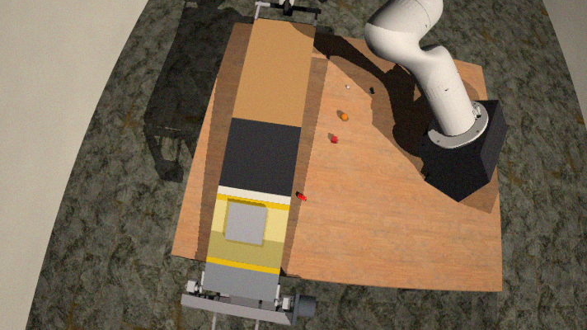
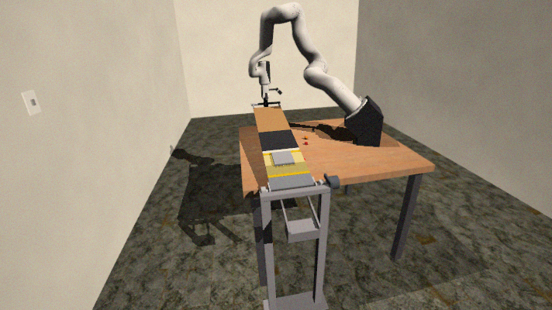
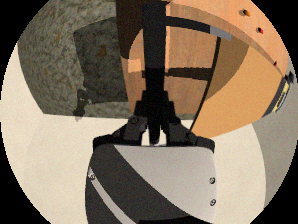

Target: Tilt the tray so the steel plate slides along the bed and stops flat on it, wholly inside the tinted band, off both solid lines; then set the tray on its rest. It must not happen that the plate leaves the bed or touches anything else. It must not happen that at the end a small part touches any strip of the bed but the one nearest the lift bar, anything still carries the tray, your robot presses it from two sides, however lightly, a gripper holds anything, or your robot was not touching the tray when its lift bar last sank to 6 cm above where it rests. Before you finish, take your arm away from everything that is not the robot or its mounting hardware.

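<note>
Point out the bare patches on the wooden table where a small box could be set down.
Bare wood spans the table between the tray and the arm's base, toward the near edge. Crowded: beside the tray, an orange ball, red block and red peg.
</note>
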